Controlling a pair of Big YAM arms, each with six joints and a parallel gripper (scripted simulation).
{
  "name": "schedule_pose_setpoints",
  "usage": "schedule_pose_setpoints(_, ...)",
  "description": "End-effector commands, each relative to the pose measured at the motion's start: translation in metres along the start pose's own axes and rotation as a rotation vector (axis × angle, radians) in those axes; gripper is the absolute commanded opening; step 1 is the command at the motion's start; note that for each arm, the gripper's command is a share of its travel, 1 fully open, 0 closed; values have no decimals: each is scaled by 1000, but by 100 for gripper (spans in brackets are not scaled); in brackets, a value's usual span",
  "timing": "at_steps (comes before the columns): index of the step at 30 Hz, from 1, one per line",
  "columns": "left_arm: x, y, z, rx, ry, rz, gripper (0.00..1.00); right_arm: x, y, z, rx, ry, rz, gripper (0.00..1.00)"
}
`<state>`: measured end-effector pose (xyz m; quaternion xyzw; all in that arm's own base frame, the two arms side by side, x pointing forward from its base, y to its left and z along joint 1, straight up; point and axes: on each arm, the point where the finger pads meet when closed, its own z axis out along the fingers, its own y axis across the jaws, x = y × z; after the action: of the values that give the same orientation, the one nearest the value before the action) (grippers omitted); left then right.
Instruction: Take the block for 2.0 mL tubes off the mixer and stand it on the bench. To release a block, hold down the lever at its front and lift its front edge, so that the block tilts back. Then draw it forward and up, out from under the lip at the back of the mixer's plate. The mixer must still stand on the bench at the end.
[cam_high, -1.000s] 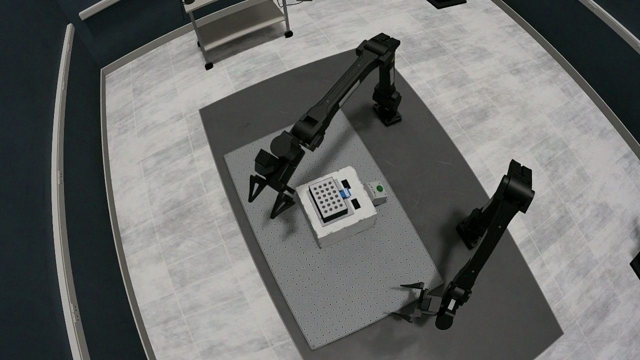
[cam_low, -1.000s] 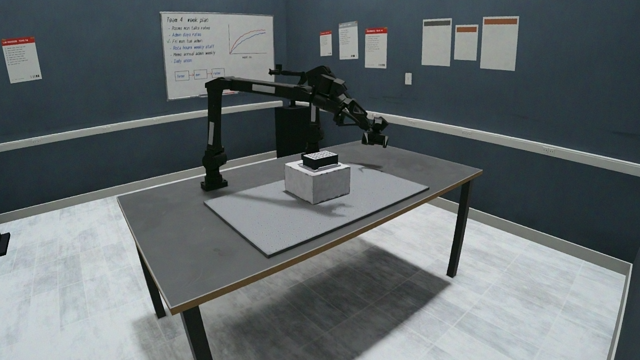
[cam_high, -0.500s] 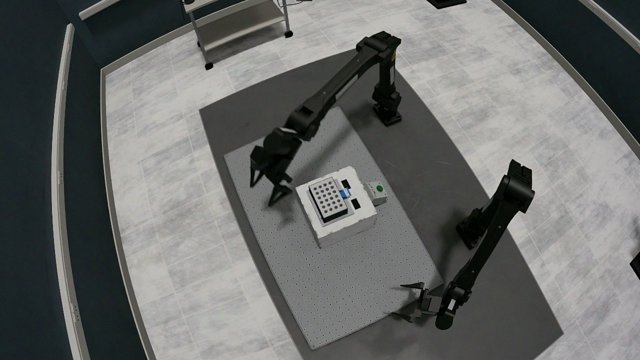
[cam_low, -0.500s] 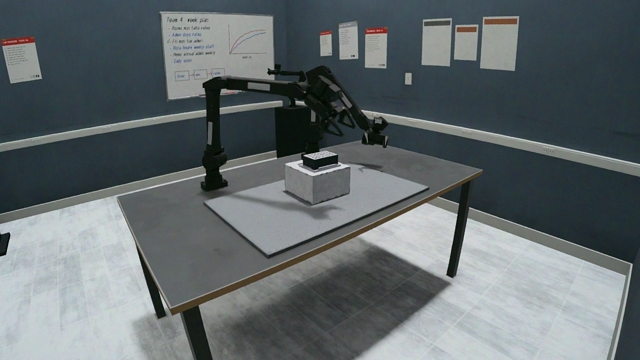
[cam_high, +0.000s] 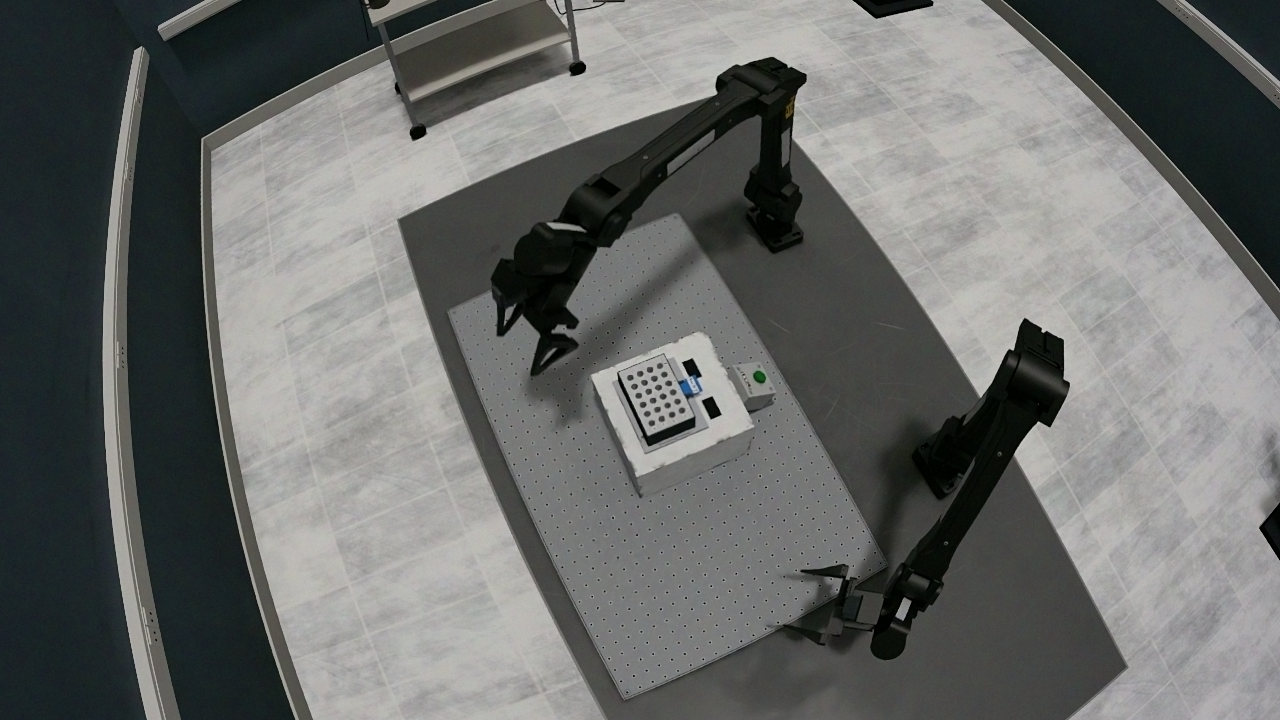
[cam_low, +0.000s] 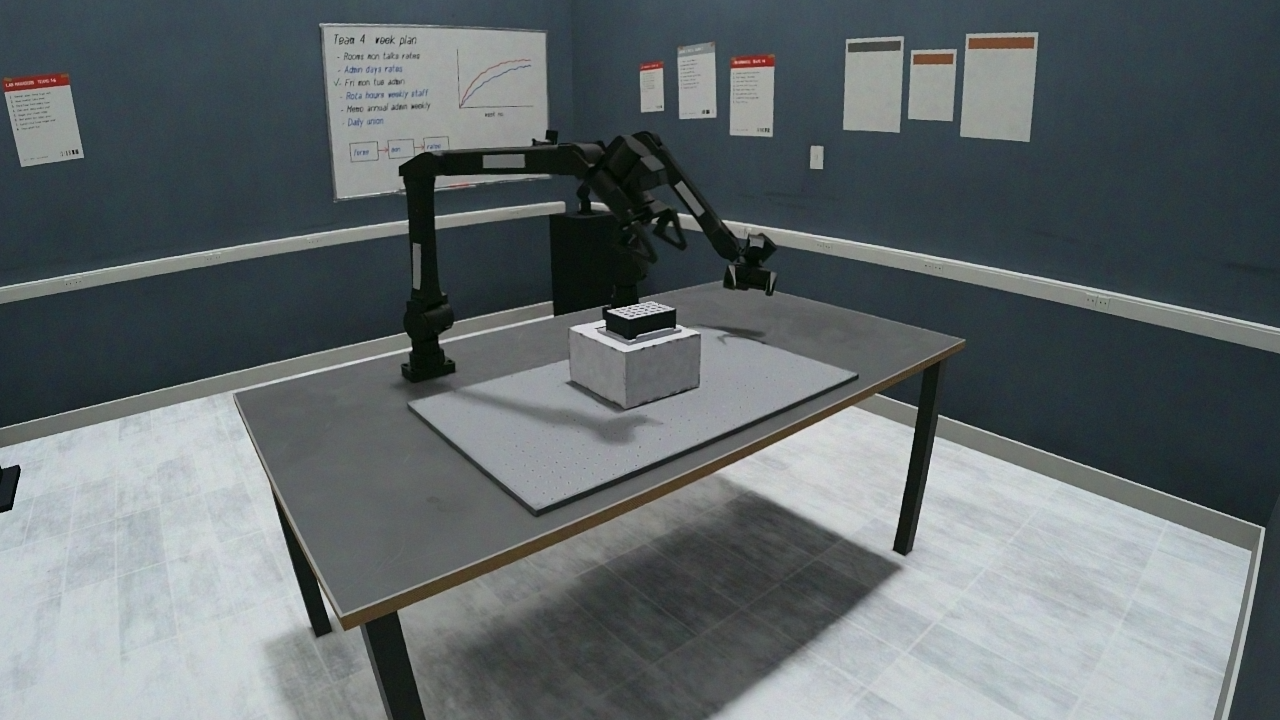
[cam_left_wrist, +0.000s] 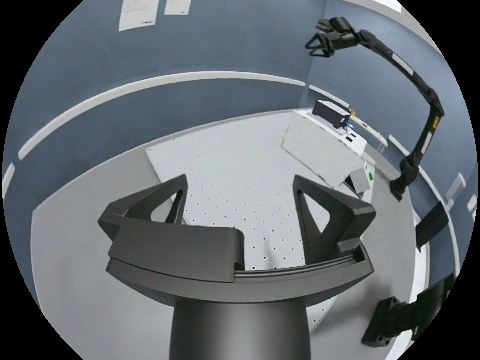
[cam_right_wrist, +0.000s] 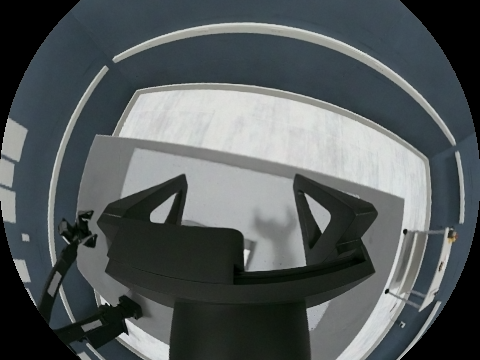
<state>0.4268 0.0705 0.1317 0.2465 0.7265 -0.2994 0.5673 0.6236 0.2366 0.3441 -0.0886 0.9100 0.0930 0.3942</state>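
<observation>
2.0 mL tube block (cam_high: 656, 394) (cam_low: 640, 318) (cam_left_wrist: 330, 114) — on mixer (cam_high: 693, 465) (cam_low: 597, 367) (cam_left_wrist: 320, 150) | right claw (cam_high: 516, 353) (cam_low: 668, 252) (cam_left_wrist: 316, 48) (cam_right_wrist: 240, 176) — open, apart from block | left claw (cam_high: 795, 599) (cam_low: 751, 288) (cam_left_wrist: 240, 176) (cam_right_wrist: 93, 229) open, well apart

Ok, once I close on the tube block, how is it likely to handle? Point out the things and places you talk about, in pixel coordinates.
The tube block (cam_high: 656, 394) (cam_low: 640, 320) (cam_left_wrist: 330, 114) looks stiff, so squeezing probably won't bend it. Its straight, smooth-looking dark sides might slip under a light grip. Low and broad-based, it seems unlikely to tip if set down flat.
</observation>
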Motion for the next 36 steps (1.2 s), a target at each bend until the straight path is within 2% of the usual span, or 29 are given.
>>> schedule_pose_setpoints(1, -3, 0, -6, -12, -3, 4, 100, -7, -35, -28, 44, -5, 1, 100)
schedule_pose_setpoints(3, -3, 0, -6, -12, -3, 4, 100, 2, -42, -31, 67, 44, 5, 100)
schedule_pose_setpoints(6, -3, 0, -6, -12, -3, 4, 100, 6, -44, -32, 57, 39, 2, 100)
schedule_pose_setpoints(7, -3, 0, -6, -12, -3, 4, 100, 11, -38, -30, 53, 62, -2, 100)
schedule_pose_setpoints(10, -3, 0, -6, -12, -3, 4, 100, 26, -47, -33, 84, 139, 1, 100)
schedule_pose_setpoints(13, -3, 0, -6, -12, -3, 4, 100, 35, -62, -38, 74, 117, 4, 100)
schedule_pose_setpoints(17, -3, 0, -6, -12, -3, 4, 100, 45, -83, -51, 124, 200, 24, 100)
schedule_pose_setpoints(20, -3, 0, -6, -12, -3, 4, 100, 56, -93, -58, 109, 179, 21, 100)
schedule_pose_setpoints(21, -3, 0, -6, -12, -3, 4, 100, 60, -96, -61, 119, 205, 24, 100)
schedule_pose_setpoints(23, -3, 0, -6, -12, -3, 4, 100, 60, -96, -61, 119, 205, 24, 100)
schedule_pose_setpoints(30, -3, 0, -6, -12, -3, 4, 100, 74, -103, -71, 156, 348, 35, 100)
schedule_pose_setpoints(32, -3, 0, -6, -12, -3, 4, 100, 75, -115, -77, 150, 317, 42, 100)
schedule_pose_setpoints(36, -3, 0, -6, -12, -3, 4, 100, 94, -133, -93, 153, 301, 46, 100)
